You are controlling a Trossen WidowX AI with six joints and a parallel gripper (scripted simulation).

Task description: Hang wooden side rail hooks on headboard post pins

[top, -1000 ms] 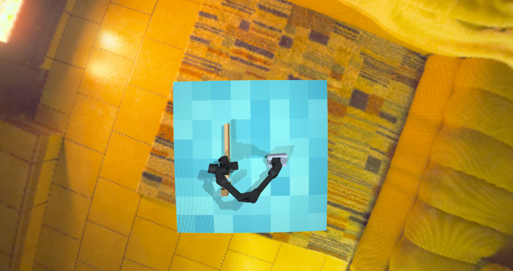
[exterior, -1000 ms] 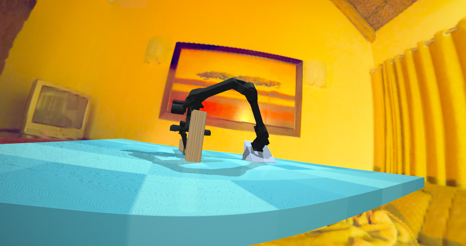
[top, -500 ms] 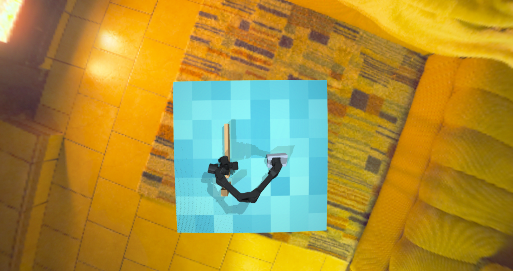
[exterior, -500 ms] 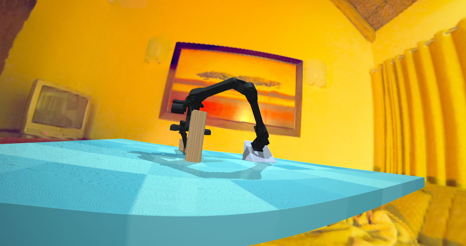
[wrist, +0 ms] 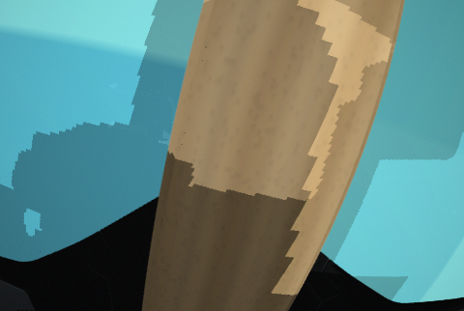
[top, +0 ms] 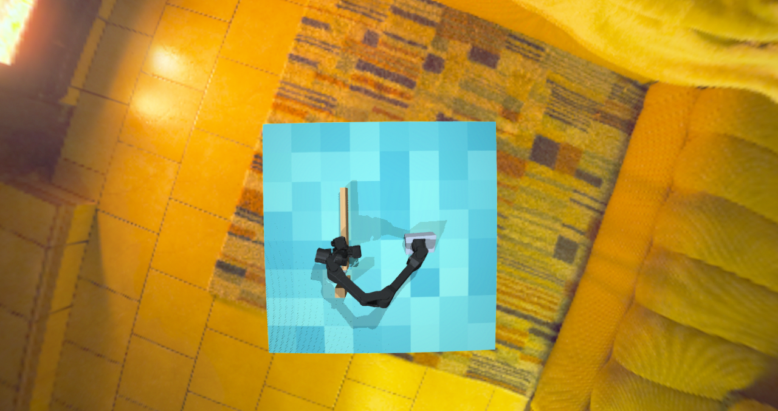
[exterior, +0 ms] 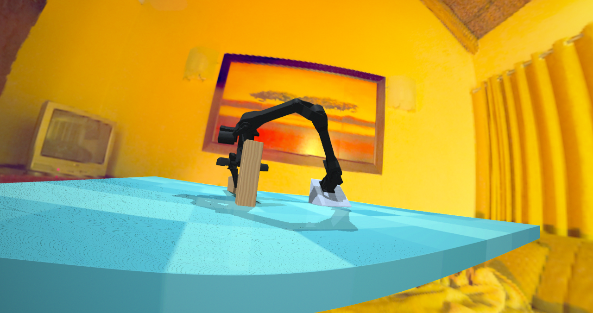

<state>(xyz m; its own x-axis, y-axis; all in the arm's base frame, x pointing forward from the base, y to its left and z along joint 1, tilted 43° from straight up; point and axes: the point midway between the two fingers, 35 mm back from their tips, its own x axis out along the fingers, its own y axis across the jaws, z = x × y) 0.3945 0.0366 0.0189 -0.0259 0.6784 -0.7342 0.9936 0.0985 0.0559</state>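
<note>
Blue-checked table: wooden side rail across it, gripped near the headboard post by the gripper; hook seating unseen, best lowered straight, gently, before release.

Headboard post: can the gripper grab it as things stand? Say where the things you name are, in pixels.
Probably not. The gripper (top: pixel 346 255) (exterior: pixel 236 186) (wrist: pixel 215 216) has its jaws shut on the side rail (top: pixel 343 207) (exterior: pixel 230 184) (wrist: pixel 271 108). The headboard post (top: pixel 340 292) (exterior: pixel 249 172) stands close by, so reach looks fine; the jaws would likely need freeing first.
</note>
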